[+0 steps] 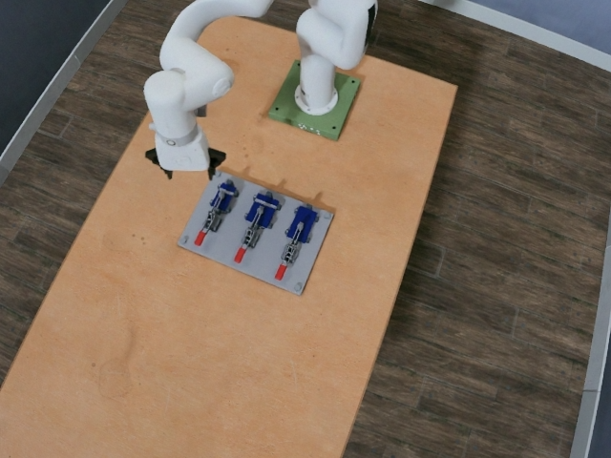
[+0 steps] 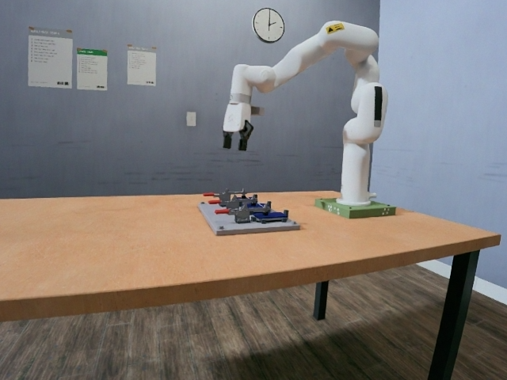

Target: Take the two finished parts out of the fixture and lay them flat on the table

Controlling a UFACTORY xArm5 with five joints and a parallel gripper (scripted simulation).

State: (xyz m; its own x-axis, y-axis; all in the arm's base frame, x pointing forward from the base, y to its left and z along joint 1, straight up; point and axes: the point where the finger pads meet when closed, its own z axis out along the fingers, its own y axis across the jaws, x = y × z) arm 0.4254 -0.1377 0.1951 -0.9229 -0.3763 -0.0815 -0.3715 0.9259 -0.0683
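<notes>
A grey fixture plate lies on the wooden table. It carries three blue parts in a row, each under a toggle clamp with a red handle: the left part, the middle part and the right part. The middle part shows a pale band across it. The right part looks plain. The slots are too small to tell apart. All three red handles lie flat, pointing away from the parts. My gripper is open and empty. It hangs high above the plate's back left corner, fingers down.
The arm's green base is bolted to the table behind the fixture. The table's edges run left and right of the plate, with wooden floor beyond.
</notes>
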